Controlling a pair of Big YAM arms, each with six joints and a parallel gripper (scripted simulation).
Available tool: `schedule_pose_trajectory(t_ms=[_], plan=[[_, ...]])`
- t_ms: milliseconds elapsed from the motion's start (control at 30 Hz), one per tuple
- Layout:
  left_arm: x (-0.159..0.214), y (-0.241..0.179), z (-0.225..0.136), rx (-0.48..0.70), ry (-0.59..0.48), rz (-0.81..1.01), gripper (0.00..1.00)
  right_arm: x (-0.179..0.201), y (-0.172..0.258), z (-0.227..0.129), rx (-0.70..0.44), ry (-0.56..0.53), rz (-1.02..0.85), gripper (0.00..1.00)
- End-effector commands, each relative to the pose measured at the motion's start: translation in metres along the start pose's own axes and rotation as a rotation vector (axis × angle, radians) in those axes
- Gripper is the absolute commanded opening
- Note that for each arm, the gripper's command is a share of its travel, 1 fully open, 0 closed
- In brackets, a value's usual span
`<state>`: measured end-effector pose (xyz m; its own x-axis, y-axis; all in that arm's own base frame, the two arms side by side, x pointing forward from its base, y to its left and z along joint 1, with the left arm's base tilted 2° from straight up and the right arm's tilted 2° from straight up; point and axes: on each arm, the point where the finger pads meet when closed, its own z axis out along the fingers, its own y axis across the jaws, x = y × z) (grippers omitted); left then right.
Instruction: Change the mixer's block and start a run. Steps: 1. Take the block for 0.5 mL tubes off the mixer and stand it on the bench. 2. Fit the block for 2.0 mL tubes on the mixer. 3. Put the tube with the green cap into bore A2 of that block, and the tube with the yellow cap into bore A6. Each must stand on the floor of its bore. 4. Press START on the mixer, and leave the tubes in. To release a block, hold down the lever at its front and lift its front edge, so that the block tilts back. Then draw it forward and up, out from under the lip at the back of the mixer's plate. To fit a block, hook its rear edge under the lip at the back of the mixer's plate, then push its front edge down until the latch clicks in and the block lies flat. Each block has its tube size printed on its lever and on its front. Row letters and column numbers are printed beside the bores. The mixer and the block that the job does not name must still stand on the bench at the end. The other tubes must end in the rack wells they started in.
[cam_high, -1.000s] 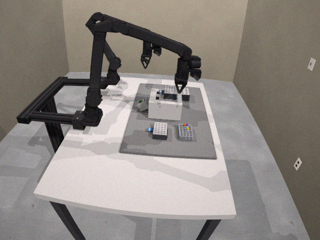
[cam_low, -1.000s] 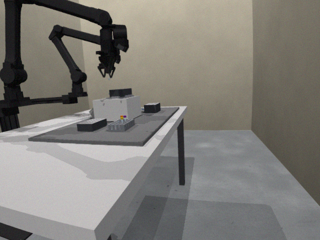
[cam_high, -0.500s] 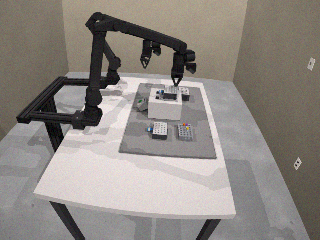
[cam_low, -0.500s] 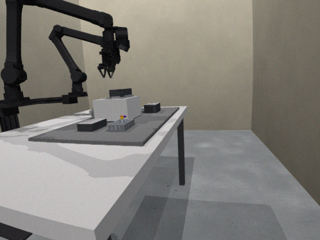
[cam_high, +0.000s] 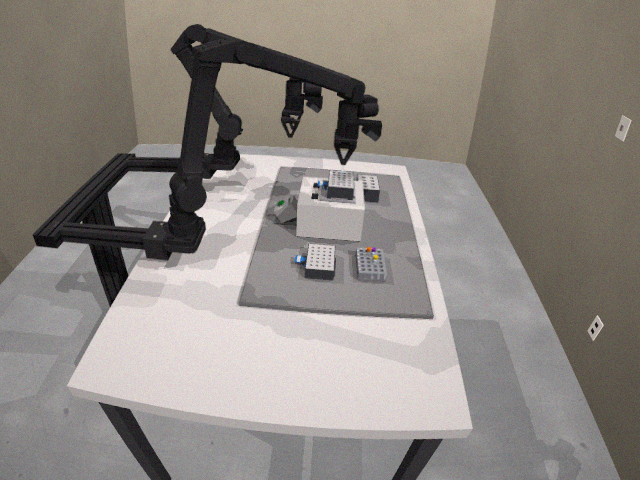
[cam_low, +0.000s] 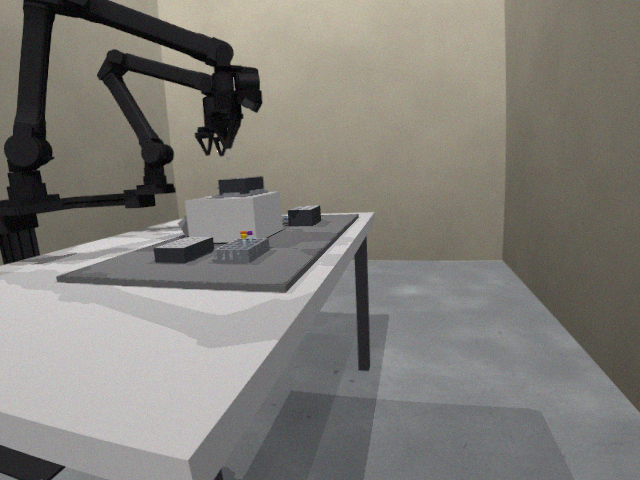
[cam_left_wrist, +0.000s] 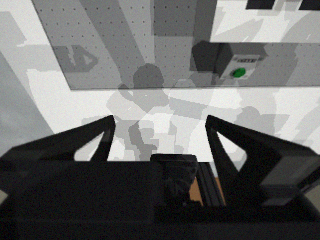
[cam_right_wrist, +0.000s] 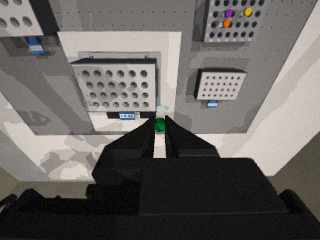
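My right gripper (cam_high: 343, 161) (cam_low: 228, 148) is shut on the green-capped tube (cam_right_wrist: 160, 124), tip down, well above the mixer (cam_high: 329, 221) (cam_low: 221, 222) (cam_right_wrist: 170, 55). A large-bore block (cam_high: 340, 191) (cam_low: 240, 184) (cam_right_wrist: 127, 79) sits on its plate and looks flat, lever at the front. The small-bore block (cam_high: 320, 272) (cam_low: 170, 254) (cam_right_wrist: 220, 97) stands on the bench. The yellow-capped tube (cam_high: 375, 257) (cam_right_wrist: 248, 11) stands in the rack (cam_high: 371, 276) (cam_low: 227, 255) (cam_right_wrist: 219, 30). My left gripper (cam_high: 290, 134) (cam_low: 214, 153) (cam_left_wrist: 160, 120) is open and empty. START (cam_high: 280, 203) (cam_left_wrist: 239, 72) is green. Printed sizes are unreadable.
Another block (cam_high: 371, 194) (cam_low: 303, 215) (cam_right_wrist: 22, 29) with large bores stands on the bench, on the mixer's far side in the top view. An orange cap (cam_high: 368, 249) (cam_right_wrist: 226, 23) and a purple cap (cam_high: 374, 249) (cam_right_wrist: 229, 13) show in the rack.
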<state>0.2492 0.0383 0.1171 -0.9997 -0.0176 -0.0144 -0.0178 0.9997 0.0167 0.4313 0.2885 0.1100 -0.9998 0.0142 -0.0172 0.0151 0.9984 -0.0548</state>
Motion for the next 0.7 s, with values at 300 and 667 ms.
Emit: schedule_pose_trajectory(t_ms=[300, 667], plan=[[-0.030, 0.003, -0.028, -0.009, -0.086, -0.006, 1.00, 0.013, 0.074, 0.000, 0.006, 0.000, 0.029, 0.09], [-0.017, 0.001, -0.014, -0.004, -0.051, -0.005, 1.00, 0.016, 0.103, 0.031, -0.006, -0.011, 0.033, 0.09]])
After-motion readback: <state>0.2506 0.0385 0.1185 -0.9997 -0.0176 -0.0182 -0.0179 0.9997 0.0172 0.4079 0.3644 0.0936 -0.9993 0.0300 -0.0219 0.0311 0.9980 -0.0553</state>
